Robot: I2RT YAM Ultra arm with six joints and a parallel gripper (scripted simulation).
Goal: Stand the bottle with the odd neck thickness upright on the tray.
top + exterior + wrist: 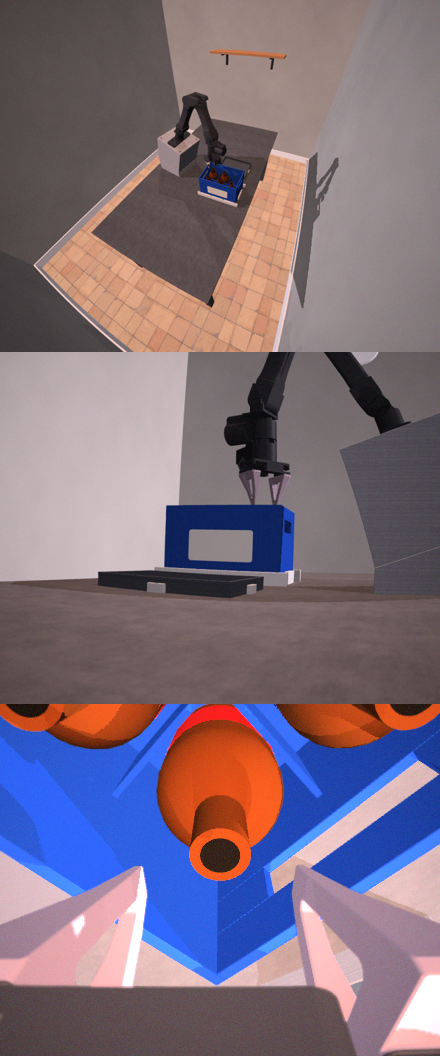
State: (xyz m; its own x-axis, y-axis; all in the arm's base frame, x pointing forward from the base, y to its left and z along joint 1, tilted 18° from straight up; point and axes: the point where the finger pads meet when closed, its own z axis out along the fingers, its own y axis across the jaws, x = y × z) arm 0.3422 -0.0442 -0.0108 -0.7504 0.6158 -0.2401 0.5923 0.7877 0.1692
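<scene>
Five brown bottles (213, 174) (224, 177) (208, 178) (219, 181) (231, 184) stand in the blue crate (202, 186) (220, 517). My gripper (213, 164) (264, 503) (219, 879) is open and empty, pointing down over one crate corner, tips near rim height in the exterior view. In the wrist view the nearest bottle (220, 779) has its mouth between the two fingertips in the picture, with a gap on both sides. Two more bottles are cut off at the top. I cannot tell which neck differs. The black tray (238, 160) (121, 579) holds no bottle I can see.
White strips (217, 200) (271, 579) lie along the crate's base. Small pale blocks (156, 587) (251, 589) sit against the tray. The tray is close beside the crate, on its far side in the top view. The arm's pedestal (169, 157) (396, 498) stands nearby. Blue dividers separate the bottles.
</scene>
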